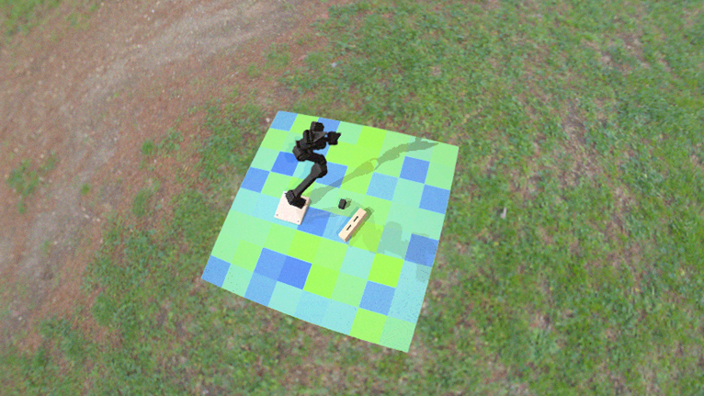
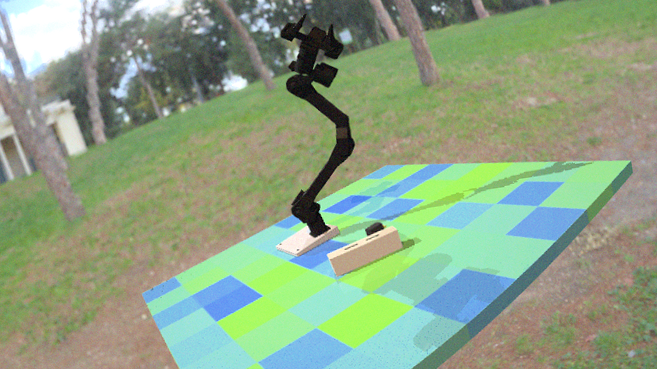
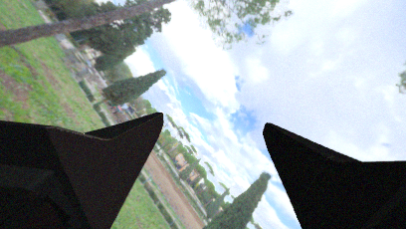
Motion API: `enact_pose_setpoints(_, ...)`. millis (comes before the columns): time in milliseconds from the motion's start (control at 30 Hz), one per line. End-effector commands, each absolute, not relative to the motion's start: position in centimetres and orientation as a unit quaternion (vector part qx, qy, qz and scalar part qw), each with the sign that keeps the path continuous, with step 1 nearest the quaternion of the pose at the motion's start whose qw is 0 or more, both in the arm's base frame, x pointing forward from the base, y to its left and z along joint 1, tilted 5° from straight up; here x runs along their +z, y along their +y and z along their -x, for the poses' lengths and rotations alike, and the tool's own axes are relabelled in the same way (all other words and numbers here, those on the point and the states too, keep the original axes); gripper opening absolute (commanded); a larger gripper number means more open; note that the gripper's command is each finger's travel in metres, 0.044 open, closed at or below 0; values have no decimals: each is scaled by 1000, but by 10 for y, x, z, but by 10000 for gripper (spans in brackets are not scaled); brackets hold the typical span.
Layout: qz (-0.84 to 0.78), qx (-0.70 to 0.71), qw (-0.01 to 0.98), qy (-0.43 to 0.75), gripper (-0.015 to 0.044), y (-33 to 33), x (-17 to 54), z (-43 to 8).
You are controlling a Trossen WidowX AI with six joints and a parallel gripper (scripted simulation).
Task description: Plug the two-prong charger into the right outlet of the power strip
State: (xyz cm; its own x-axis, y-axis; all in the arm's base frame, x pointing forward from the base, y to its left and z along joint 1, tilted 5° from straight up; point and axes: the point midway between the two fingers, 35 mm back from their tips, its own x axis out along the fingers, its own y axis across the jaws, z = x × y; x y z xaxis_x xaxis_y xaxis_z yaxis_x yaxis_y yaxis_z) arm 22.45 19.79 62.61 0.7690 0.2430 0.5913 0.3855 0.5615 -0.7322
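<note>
The small black charger (image 1: 342, 203) (image 2: 374, 229) sits on the checkered table top, close beside the power strip. Its prongs cannot be made out. The beige power strip (image 1: 352, 223) (image 2: 367, 252) lies diagonally, with two dark outlet slots in its top face. In the exterior view the strip partly hides the charger. My gripper (image 2: 318, 20) (image 3: 213, 122) is open and empty, raised high above the table and far from both objects. The wrist view shows its two black fingers wide apart against sky and trees, with neither charger nor strip in view.
The arm's pale base plate (image 1: 291, 211) (image 2: 294, 245) is on the table, left of the charger and strip in the top and exterior views. The blue and green checkered table top (image 1: 328, 247) (image 2: 365, 319) has open edges, with grass around it. Arm shadows fall across it.
</note>
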Motion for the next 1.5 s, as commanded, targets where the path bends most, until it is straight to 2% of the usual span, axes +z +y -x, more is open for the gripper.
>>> enact_pose_setpoints(0, 466, -44, 817, -338, 426, 198, 627, -224)
enact_pose_setpoints(33, 464, -44, 816, -342, 440, 197, 628, -221)
enact_pose_setpoints(933, 350, -116, 786, -496, 440, 125, 690, -101)
enact_pose_setpoints(1467, 268, -142, 793, -528, 440, 64, 701, -66)
